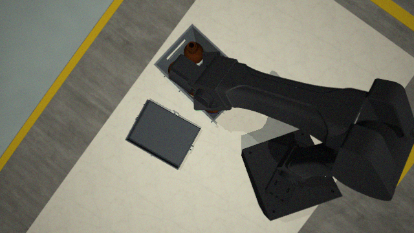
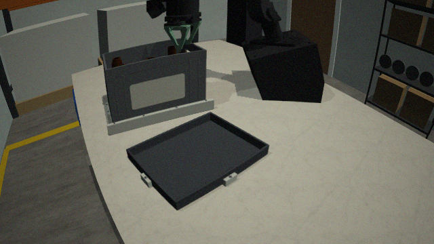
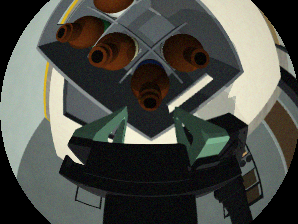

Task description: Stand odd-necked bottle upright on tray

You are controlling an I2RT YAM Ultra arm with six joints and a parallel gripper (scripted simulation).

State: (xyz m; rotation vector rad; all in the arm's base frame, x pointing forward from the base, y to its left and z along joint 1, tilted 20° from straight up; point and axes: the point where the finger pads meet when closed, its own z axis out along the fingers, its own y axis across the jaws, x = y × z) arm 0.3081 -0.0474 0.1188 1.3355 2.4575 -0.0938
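Note:
The grey crate (image 1: 198, 36) (image 2: 116, 98) (image 3: 226, 74) holds brown bottles in its compartments. The wrist view shows five bottles: the nearest bottle (image 3: 150, 82), one to the right (image 3: 182, 52), one to the left (image 3: 117, 50), another at far left (image 3: 82, 32) and one cut off at the top (image 3: 114, 4). Neck differences are too small to tell. My green-fingered gripper (image 2: 183, 49) (image 3: 151, 108) is open and empty, pointing down at the crate's end near the robot base, with its tips around rim height. The dark tray (image 1: 165, 133) (image 2: 196, 156) is flat and holds nothing.
A light strip (image 2: 159, 116) runs along the crate's foot. Small light blocks sit against the tray's outer edges, one being the near block (image 2: 230, 179). The black robot base (image 1: 291, 181) (image 2: 288, 74) stands beyond the tray. My arm hides much of the crate in the top view.

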